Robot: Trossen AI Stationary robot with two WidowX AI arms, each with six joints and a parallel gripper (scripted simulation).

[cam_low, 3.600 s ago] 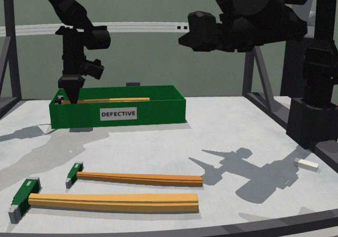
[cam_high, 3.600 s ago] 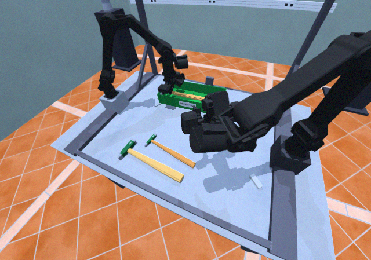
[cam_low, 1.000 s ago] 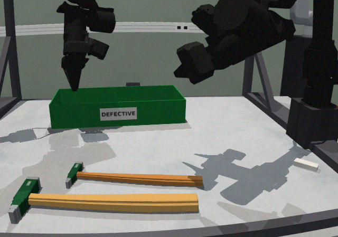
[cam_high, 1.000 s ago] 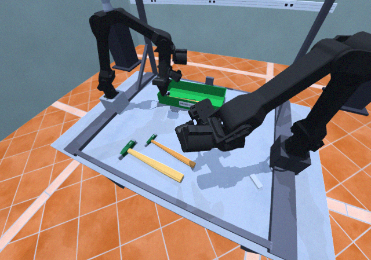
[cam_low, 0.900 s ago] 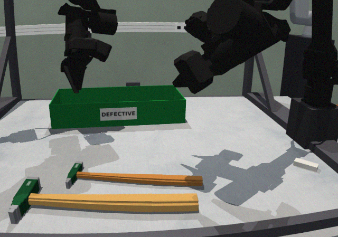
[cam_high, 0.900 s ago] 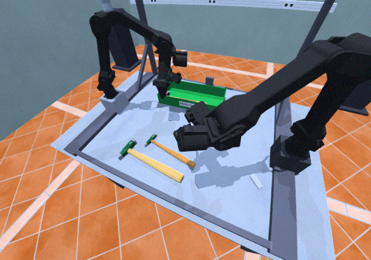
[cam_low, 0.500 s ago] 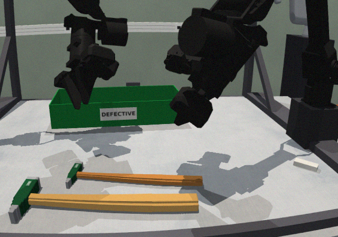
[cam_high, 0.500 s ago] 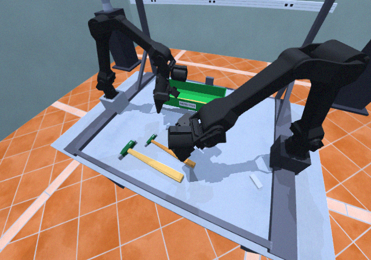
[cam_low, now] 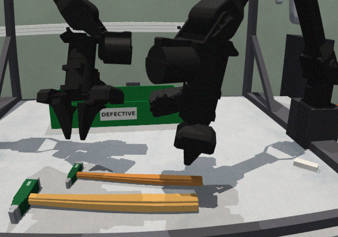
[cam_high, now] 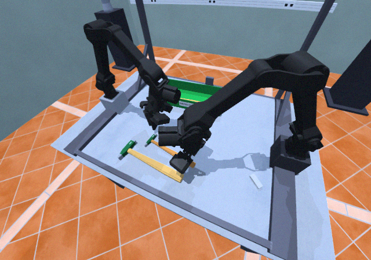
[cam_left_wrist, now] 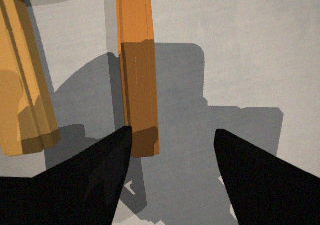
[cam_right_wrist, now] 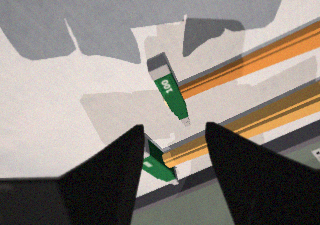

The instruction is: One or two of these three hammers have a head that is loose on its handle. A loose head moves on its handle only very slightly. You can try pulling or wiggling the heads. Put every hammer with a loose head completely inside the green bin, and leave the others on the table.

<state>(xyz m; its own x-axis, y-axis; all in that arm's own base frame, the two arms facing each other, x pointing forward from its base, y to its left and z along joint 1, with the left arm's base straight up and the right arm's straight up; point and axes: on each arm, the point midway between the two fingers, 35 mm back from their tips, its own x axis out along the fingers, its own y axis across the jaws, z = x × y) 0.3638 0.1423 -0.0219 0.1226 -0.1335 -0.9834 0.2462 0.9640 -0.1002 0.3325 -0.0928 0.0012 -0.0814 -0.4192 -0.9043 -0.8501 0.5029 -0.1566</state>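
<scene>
The smaller hammer, with an orange handle (cam_high: 163, 148) (cam_low: 122, 177) (cam_left_wrist: 136, 25) (cam_right_wrist: 225, 75) and green head, lies on the table. The larger hammer, with a yellow handle (cam_high: 149, 161) (cam_low: 109, 201) (cam_left_wrist: 20, 80) (cam_right_wrist: 192, 154), lies beside it, nearer the front edge. An orange strip of handle shows inside the green bin (cam_high: 195, 87) (cam_low: 147, 120); its head is hidden. My left gripper (cam_low: 188, 162) (cam_left_wrist: 173, 135) is open above the orange handle's end, which appears near one fingertip. My right gripper (cam_high: 154, 127) (cam_low: 75, 138) (cam_right_wrist: 174, 130) is open and empty above the table, behind the smaller head.
A small white block (cam_high: 255, 181) (cam_low: 305, 164) lies near the left arm's base. The bin stands at the back, partly hidden by both arms. A dark frame rail (cam_high: 167, 203) runs along the front edge. The two grippers are close together over the hammers.
</scene>
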